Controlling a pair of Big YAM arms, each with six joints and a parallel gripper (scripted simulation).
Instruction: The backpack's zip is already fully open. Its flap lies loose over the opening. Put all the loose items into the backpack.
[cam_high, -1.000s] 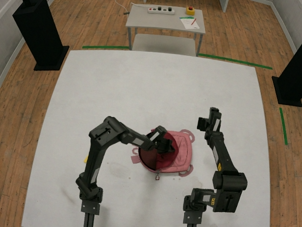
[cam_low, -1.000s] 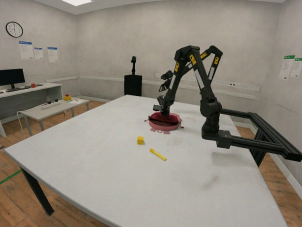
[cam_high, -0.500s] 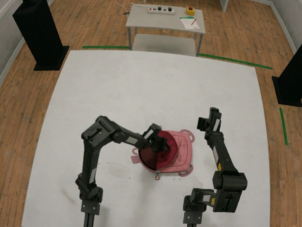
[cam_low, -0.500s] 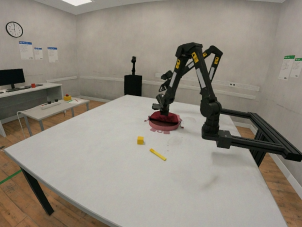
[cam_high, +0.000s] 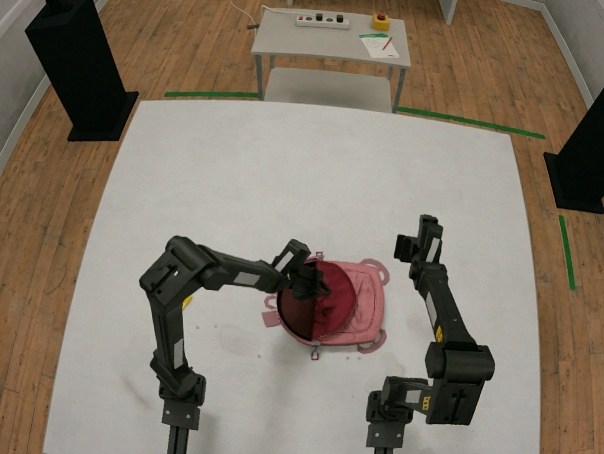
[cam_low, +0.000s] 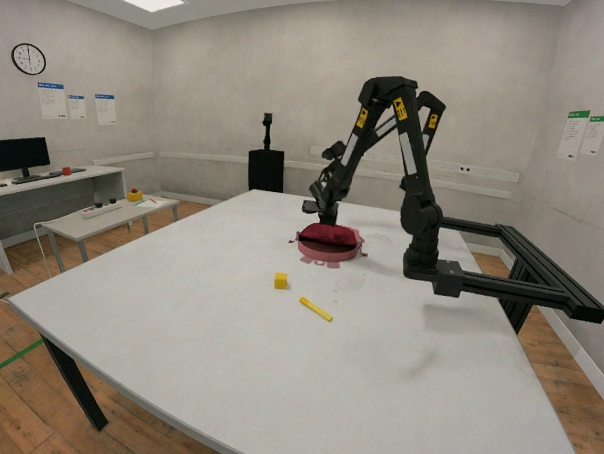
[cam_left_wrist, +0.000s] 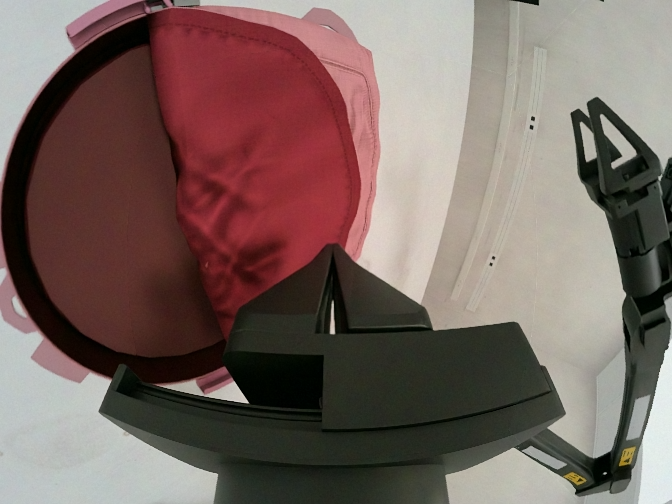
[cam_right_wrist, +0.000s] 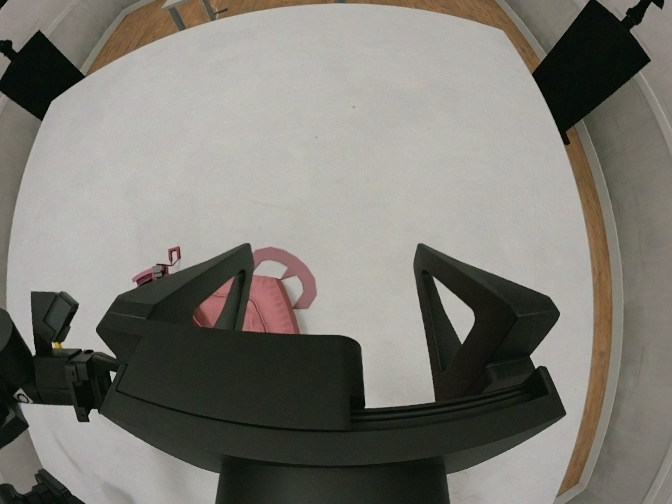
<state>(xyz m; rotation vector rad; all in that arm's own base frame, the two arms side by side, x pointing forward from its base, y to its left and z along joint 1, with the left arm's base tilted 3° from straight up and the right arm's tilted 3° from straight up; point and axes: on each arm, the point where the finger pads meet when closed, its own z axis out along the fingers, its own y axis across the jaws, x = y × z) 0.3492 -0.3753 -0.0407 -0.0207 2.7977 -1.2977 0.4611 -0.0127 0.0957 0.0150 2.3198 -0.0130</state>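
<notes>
Backpack, pink, lying with its mouth partly exposed and its dark red flap folded across the other part. Left gripper: clenched on nothing, fingertips over the flap; whether they touch the cloth cannot be told. Right gripper: released, raised beyond the backpack's body side, with nothing between its fingers.

Yellow bar and yellow cube lie outside the backpack, on the side of its mouth. From the left gripper, both lie away from the right arm; the cube is nearer the backpack. The bar's long axis runs aslant in the exterior view — far end toward the cube's side, near end toward the mounting side. The left gripper is the closer of the two, and the left arm seems the natural one to fetch them.

Likely next: with the flap folded back, the left gripper would rise, swing outward over the mouth and open; for the bar, its fingers should straddle the narrow width — a lengthwise approach might skid it.

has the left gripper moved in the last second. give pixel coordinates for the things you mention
Yes, toward picture left in the top view: the left gripper (cam_high: 326, 289) (cam_low: 328, 221) (cam_left_wrist: 332, 254) (cam_right_wrist: 112, 362) is now farther from the right edge of the unmoved backpack (cam_high: 371, 300) (cam_low: 327, 254) (cam_left_wrist: 347, 78) (cam_right_wrist: 271, 309).
</notes>
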